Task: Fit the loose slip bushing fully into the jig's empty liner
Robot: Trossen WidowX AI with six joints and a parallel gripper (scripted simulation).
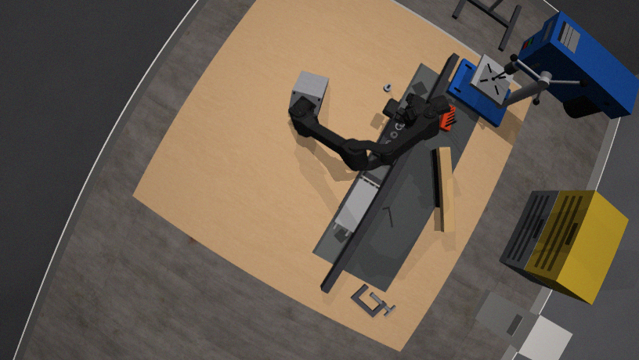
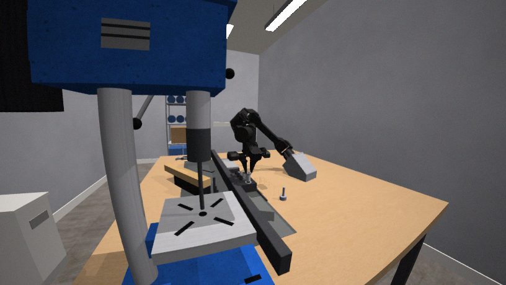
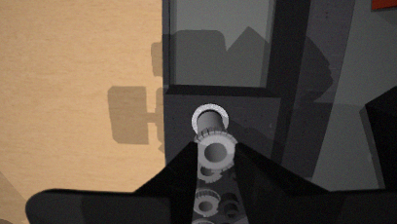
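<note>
My gripper (image 3: 215, 149) (image 2: 248, 171) (image 1: 405, 117) is shut on a slip bushing (image 3: 214, 150) (image 2: 248, 174) with a knurled head. I hold it upright with its shank pointing down at the empty liner (image 3: 197, 117) (image 2: 248, 182), a light ring in the jig's dark sliding plate (image 3: 180, 124). The shank's end lines up with the ring. I cannot tell whether it has entered. Two seated bushings (image 3: 206, 204) (image 1: 394, 133) sit in the plate nearer to me. A second loose bushing (image 1: 388, 88) (image 2: 283, 195) stands on the table beside the jig. The orange pusher (image 1: 448, 118) (image 3: 386, 4) sits at the jig's far end.
A long dark rail (image 1: 358, 236) (image 2: 261, 226) runs along the jig base. A blue drill press (image 1: 577, 58) (image 2: 127, 42) stands at the table's end. A wooden block (image 1: 444, 188), a C-clamp (image 1: 371, 301) and a light grey block (image 1: 358, 205) lie nearby.
</note>
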